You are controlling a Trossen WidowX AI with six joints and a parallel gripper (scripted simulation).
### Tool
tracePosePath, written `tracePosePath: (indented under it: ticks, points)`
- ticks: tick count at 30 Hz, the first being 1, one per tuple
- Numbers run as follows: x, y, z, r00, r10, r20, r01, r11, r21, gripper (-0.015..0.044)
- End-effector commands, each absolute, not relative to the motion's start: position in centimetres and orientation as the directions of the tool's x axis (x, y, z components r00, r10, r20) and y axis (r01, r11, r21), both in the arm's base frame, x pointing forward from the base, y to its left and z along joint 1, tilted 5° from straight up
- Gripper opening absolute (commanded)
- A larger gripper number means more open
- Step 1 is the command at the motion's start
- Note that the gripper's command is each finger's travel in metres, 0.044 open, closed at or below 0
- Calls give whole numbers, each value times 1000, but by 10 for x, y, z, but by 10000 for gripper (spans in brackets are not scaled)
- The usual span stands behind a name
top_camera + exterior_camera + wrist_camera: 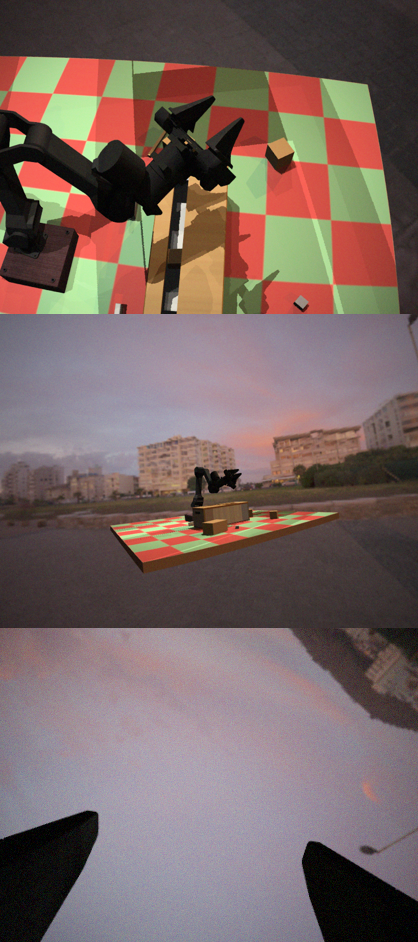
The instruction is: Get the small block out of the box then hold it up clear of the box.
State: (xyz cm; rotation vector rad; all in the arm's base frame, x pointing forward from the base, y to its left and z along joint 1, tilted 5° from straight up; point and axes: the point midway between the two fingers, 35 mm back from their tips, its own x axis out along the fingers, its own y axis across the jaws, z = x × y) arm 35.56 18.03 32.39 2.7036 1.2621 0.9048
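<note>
From left to right in the top view, a dark reddish wooden base plate (55,270) lies well behind the fingers, and the jointed black arm (63,158) (198,484) reaches from it toward them. Far behind the fingers, at the bottom edge, is a small white-and-dark piece (118,308), cut off. A thin brown rod (157,143) shows just behind the gripper body. The long tan wooden box (202,270) (221,513) with a slotted top lies lower than the fingers and behind their tips.

The black parallel-jaw gripper (227,108) (239,471) (203,837) is raised above the table (297,249) (195,547), its fingers wide apart with nothing between them; the wrist view shows only background past the tips. Right of the fingers, well below them, sits a tan wooden cube (280,148) (273,514). Farther off, beside the box, lies a small grey block (301,302) (237,527). Whether this is the task's block or that one is inside the box, I cannot tell; the shelf is mostly hidden.
</note>
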Motion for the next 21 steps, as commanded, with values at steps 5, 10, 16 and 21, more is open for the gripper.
tracePosePath:
  ticks: [5, 10, 16, 21]
  points:
    - [385, 172, 312, 598, 696, 398, 775, -628, -66, 400]
    - [425, 154, 289, 722, 657, 217, 628, -492, -603, 400]
    - [456, 124, 257, 809, 587, -28, 101, -186, -977, 400]
    - [466, 97, 232, 822, 522, -228, -355, 156, -922, 400]
